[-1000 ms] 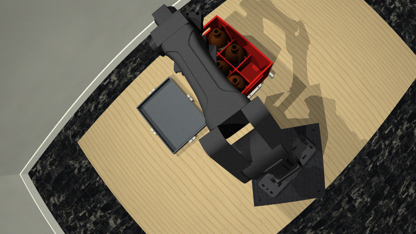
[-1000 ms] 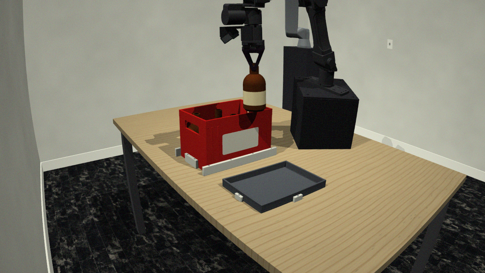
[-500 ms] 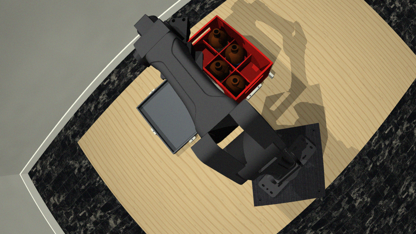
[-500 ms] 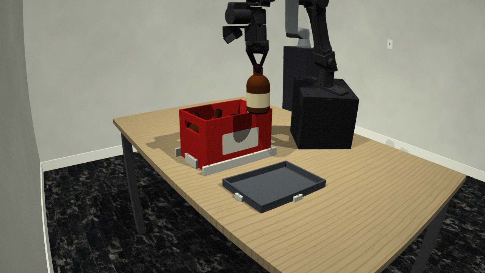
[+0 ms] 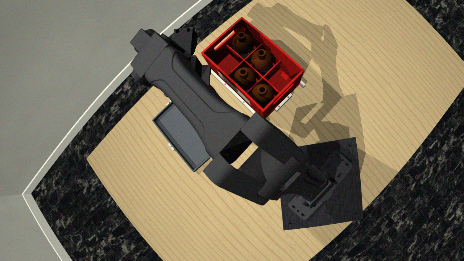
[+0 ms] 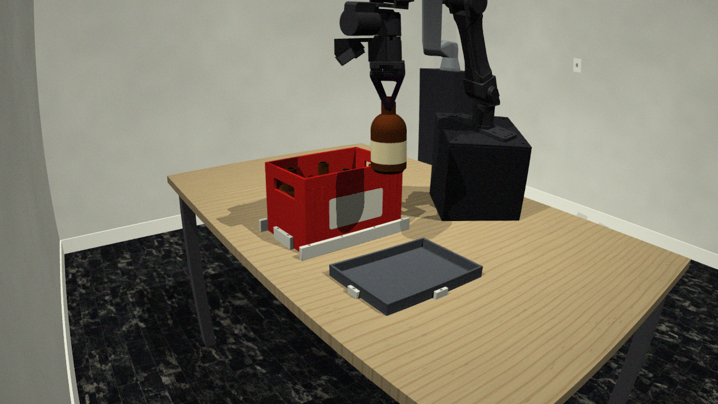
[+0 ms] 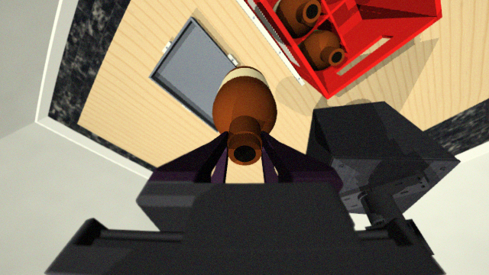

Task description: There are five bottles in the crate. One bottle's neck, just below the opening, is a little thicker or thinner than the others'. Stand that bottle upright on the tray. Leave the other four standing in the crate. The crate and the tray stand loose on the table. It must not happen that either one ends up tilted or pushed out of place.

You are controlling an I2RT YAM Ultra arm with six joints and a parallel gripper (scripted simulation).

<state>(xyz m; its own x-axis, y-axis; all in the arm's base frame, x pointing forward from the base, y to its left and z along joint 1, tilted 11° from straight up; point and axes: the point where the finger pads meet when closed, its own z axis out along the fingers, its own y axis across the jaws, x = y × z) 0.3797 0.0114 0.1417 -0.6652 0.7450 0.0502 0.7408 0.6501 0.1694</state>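
Pale wood table (image 5: 207, 220) (image 6: 567, 281) (image 7: 134, 126); at its middle, toward nine o'clock from the top, a gray tray (image 5: 193, 169) (image 6: 386, 307) (image 7: 150, 77). Gripper (image 6: 387, 104) (image 7: 244, 137) clamps a brown bottle (image 6: 388, 128) (image 7: 244, 103) by its neck, upright, probably for standing.

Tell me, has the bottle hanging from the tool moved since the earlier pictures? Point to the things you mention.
Yes: in the exterior view the bottle (image 6: 388, 143) (image 7: 244, 101) has shifted right and slightly lower against the red crate (image 5: 265, 112) (image 6: 315, 216) (image 7: 327, 88), now reaching just past its right edge.
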